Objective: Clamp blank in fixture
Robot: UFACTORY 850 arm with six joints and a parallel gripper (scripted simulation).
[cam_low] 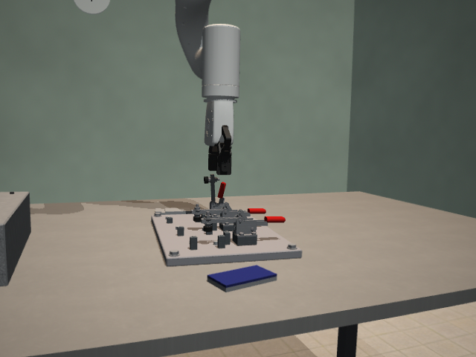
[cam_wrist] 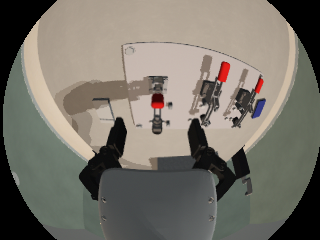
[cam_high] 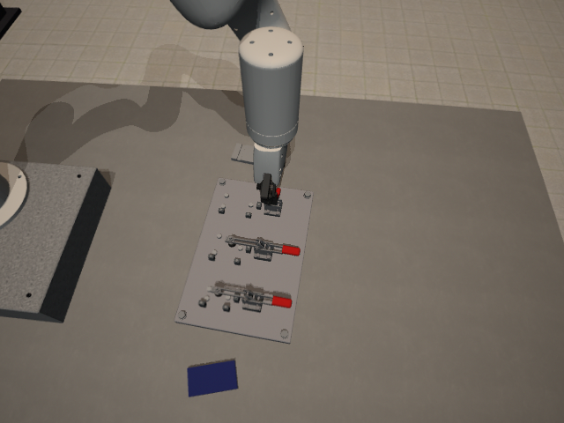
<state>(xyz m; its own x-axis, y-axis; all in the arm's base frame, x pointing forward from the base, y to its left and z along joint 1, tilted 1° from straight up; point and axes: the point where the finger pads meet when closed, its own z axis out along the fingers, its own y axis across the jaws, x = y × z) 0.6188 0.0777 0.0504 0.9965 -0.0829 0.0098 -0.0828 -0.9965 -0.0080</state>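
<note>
My gripper [cam_high: 269,200] [cam_low: 218,171] [cam_wrist: 156,121] is open and empty above the far clamp. That clamp's red handle [cam_high: 278,191] [cam_low: 222,190] [cam_wrist: 157,101] stands up, with its arm [cam_low: 212,190] raised; the nest beside it is empty. The blue blank [cam_high: 212,377] [cam_low: 242,275] [cam_wrist: 258,108] lies flat on the table, off the plate's near edge. The finished part [cam_high: 245,157] [cam_low: 176,210] [cam_wrist: 104,109] lies on the table beyond the far edge, slot up, partly hidden by the gripper in the top view.
On the fixture plate [cam_high: 246,325] [cam_low: 268,255] [cam_wrist: 175,56], the middle clamp's handle [cam_high: 291,250] [cam_low: 256,210] [cam_wrist: 224,72] and the near clamp's handle [cam_high: 282,302] [cam_low: 274,219] [cam_wrist: 259,85] lie about level, arms down over empty nests. A large grey block [cam_high: 49,227] [cam_low: 17,226] stands left.
</note>
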